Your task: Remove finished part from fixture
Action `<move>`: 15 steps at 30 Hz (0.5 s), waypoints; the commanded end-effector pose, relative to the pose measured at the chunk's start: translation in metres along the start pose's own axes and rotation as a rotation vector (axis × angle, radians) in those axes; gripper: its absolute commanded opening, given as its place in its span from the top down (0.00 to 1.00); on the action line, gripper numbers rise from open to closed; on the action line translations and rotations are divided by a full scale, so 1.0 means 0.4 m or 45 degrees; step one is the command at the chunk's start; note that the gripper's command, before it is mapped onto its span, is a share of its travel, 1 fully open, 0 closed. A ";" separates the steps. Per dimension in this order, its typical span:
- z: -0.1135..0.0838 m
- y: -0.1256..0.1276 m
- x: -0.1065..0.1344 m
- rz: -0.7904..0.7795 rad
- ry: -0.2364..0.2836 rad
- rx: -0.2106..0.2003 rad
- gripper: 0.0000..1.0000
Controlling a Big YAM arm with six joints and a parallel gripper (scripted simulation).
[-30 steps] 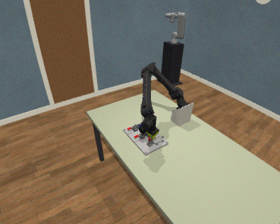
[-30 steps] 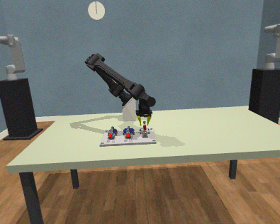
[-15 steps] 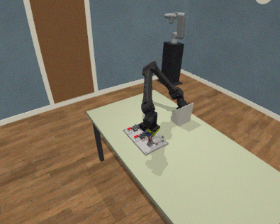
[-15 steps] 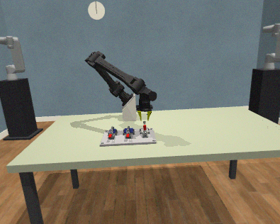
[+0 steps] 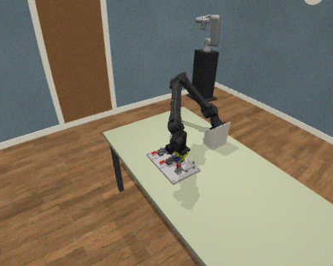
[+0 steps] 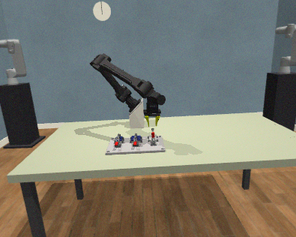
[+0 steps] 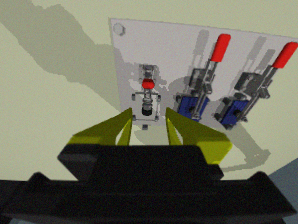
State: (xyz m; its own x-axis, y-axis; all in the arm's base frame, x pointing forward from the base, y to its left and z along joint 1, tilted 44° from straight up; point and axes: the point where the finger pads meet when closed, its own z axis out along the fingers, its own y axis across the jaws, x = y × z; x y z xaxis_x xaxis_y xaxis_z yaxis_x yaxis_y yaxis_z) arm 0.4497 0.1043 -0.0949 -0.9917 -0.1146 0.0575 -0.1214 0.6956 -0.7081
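The grey fixture plate lies on the pale green table and has three clamp stations. In the wrist view the left station holds the grey finished part. Its red clamp lever stands upright. The other two stations hold blue blanks under clamps whose red handles lie down. My gripper has yellow fingers. It hangs a little above the finished part, open and holding nothing.
The arm's white base block stands on the table behind the fixture. Black pedestals with white robot arms stand off the table. The table's left edge is close to the fixture.
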 end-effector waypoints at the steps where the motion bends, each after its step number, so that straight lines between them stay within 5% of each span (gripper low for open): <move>1: 0.007 -0.002 -0.050 0.064 -0.017 -0.019 0.55; 15: 0.017 -0.002 -0.062 0.081 -0.022 -0.021 0.55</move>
State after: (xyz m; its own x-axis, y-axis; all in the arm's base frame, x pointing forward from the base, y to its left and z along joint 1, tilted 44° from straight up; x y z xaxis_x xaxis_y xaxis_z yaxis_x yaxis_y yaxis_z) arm 0.4547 0.1037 -0.0956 -0.9933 -0.1083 0.0397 -0.1047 0.7023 -0.7041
